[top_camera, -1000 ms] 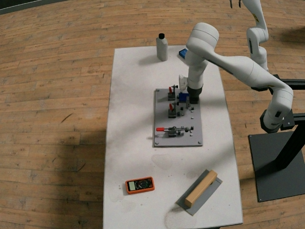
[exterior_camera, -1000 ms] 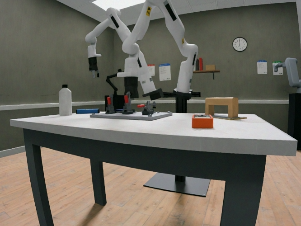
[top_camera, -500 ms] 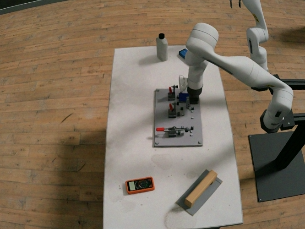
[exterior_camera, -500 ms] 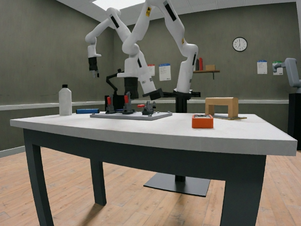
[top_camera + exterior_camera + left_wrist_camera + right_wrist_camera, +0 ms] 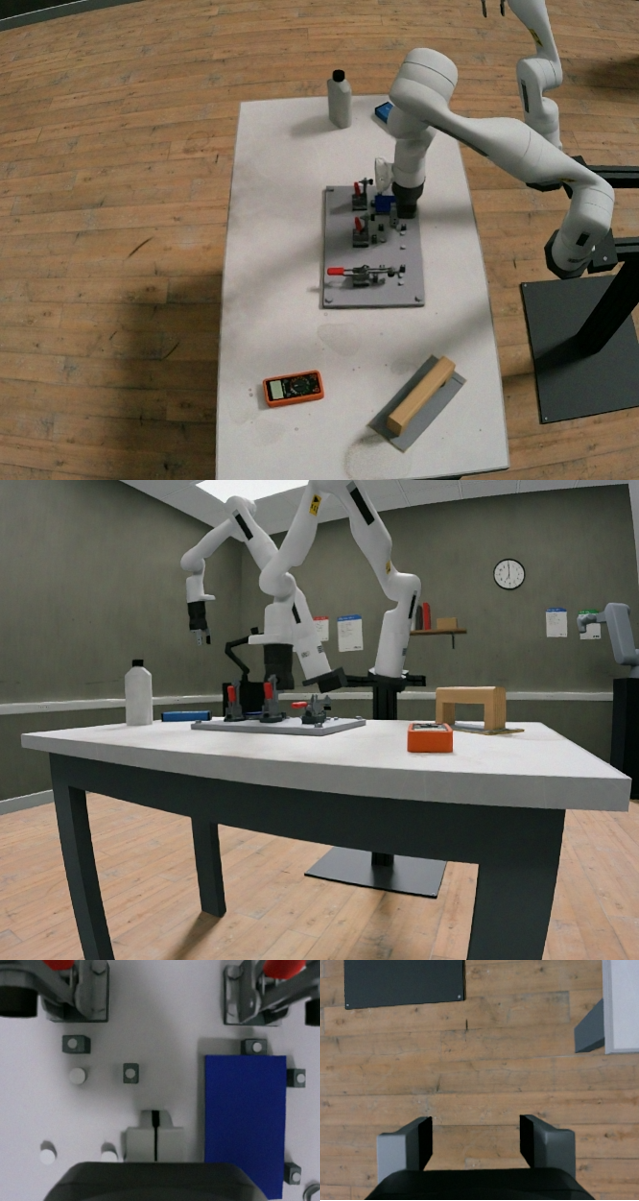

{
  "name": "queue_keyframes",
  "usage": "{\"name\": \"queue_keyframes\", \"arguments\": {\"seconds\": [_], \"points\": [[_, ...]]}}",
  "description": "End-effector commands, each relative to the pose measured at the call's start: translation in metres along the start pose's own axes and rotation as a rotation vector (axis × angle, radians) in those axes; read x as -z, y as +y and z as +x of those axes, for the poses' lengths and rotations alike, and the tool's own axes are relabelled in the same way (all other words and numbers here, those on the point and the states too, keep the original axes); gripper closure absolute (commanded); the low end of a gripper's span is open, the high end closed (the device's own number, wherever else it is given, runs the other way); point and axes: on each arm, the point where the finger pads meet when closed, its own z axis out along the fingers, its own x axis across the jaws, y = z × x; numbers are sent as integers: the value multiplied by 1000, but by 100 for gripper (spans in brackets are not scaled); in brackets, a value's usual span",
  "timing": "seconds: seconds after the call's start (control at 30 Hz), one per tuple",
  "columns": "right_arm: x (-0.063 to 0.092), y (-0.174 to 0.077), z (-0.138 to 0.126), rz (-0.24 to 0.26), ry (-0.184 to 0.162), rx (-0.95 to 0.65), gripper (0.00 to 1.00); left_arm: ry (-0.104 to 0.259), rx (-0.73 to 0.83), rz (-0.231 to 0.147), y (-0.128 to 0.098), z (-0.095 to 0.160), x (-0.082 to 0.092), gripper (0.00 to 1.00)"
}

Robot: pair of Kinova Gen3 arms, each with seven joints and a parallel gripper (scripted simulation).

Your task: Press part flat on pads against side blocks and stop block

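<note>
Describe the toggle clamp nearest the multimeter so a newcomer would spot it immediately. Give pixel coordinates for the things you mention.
On the white table [image 5: 273, 248] [image 5: 330, 758] [image 5: 625, 1008] sits a gray fixture plate [image 5: 338, 252] [image 5: 257, 729] [image 5: 164, 1047]. In the top view, the clamp [image 5: 361, 278] [image 5: 313, 714] is the lowest of three on it, toward the orange multimeter [image 5: 294, 388] [image 5: 430, 738]. Its red handle [image 5: 335, 271] [image 5: 298, 705] lies flat; the other two stand up.

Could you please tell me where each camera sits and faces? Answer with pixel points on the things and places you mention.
Top: above the white table [image 5: 268, 320] [image 5: 309, 756] [image 5: 624, 1008], facing down; both white arms [image 5: 508, 139] [image 5: 275, 580] show.
Exterior: beside the table, looking across it; both arms show.
Left wrist: left arm, facing down at the blue rectangular block [image 5: 383, 204] [image 5: 252, 713] [image 5: 245, 1114]; shut left gripper [image 5: 394, 221] [image 5: 280, 684] [image 5: 155, 1119] shows.
Right wrist: right arm, facing down at wooden floor [image 5: 103, 206] [image 5: 283, 893] [image 5: 464, 1075]; open right gripper [image 5: 493, 10] [image 5: 202, 637] [image 5: 476, 1135] shows.
Top and left wrist share the block.
</note>
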Motion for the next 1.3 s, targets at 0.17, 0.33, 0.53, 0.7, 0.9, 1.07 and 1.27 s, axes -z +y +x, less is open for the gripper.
{"name": "queue_keyframes", "arguments": {"seconds": [0.17, 0.33, 0.53, 0.7, 0.9, 1.07, 1.27], "points": [[1, 0, 0, -2, 0, 0, 0, 7, -1, 7, -3, 3, -1, 100], [1, 0, 0, -2, 0, 0, 0, 7, -1, 7, -3, 3, -1, 100], [1, 0, 0, -2, 0, 0, 0, 7, -1, 7, -3, 3, -1, 100], [1, 0, 0, -2, 0, 0, 0, 7, -1, 8, -4, 3, -1, 100], [1, 0, 0, -2, 0, 0, 0, 8, 0, 9, -4, 6, -1, 100], [1, 0, 0, -2, 0, 0, 0, 8, 0, 9, -4, 8, -1, 100], [1, 0, 0, -2, 0, 0, 0, 6, 0, 6, -3, 7, -1, 100]]}}
